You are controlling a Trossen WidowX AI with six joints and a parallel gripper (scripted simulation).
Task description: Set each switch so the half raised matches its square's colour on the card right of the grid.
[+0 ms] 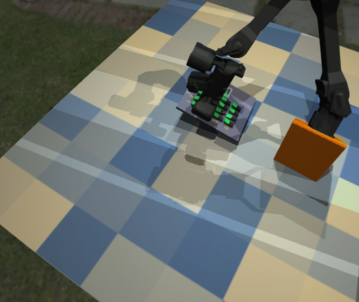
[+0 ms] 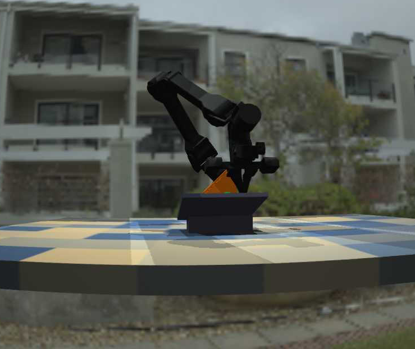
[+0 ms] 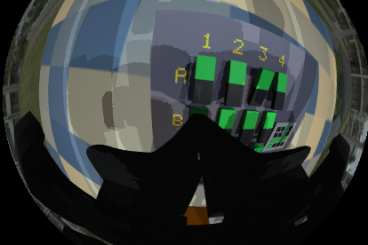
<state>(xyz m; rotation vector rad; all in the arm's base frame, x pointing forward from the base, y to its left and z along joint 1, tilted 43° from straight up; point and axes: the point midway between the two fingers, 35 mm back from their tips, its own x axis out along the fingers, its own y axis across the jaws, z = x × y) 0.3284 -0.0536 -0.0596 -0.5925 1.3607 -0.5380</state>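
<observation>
1. The gripper (image 3: 197, 131) is closed on nothing, its tip over the switch at row B, column 1.
2. The panel (image 3: 166, 42) carries yellow labels: rows A and B, columns 1 to 4.
3. The card (image 3: 279, 134) lies beside column 4.

Top view: the gripper (image 1: 209, 104) and wrist cover the middle of the panel (image 1: 243, 127), hiding several switches; the card (image 1: 229, 91) is too small to read. Wrist view: the closed fingertips mask switch B1 (image 3: 198, 111) (only a green sliver shows), and lower rows are hidden. The card (image 3: 278, 136) is partly covered. Exterior view: the panel (image 2: 223, 201) shows edge-on; the building (image 2: 71, 104) is blurred.
</observation>
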